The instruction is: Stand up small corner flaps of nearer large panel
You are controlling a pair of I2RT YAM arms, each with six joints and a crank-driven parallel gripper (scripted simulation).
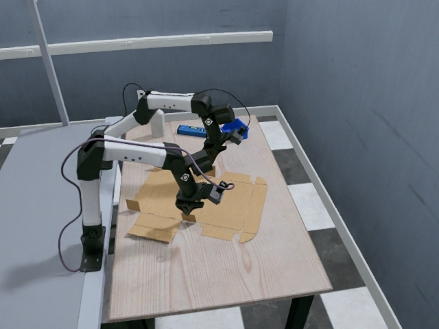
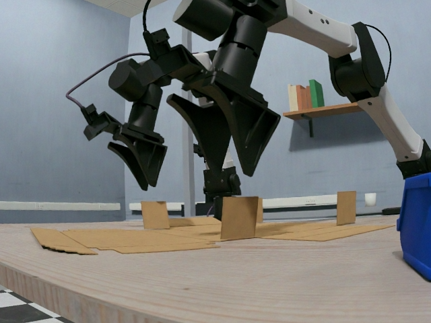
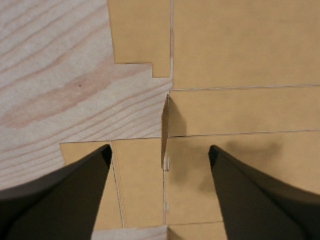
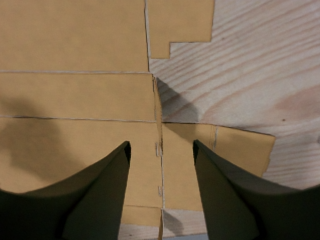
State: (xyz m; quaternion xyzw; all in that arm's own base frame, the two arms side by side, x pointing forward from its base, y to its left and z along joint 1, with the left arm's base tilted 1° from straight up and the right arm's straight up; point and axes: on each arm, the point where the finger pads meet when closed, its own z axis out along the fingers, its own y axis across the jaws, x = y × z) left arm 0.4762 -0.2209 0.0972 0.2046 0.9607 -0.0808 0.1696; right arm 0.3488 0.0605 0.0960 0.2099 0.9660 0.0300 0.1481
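The base of the flat box is nearer the robot. The front-left flap and front-right flap stand roughly upright. The rear-right flap and rear-left flap stand too; the rear-right one is partly hidden in the exterior view. My left gripper is wide open above the front-left flap, touching nothing. My right gripper is partly open and empty, above the front-right flap.
The lid panel lies flat beyond the base. A side panel lies at the base's right. A blue bin, a blue box-shaped item and a white cylinder stand on the left side of the table.
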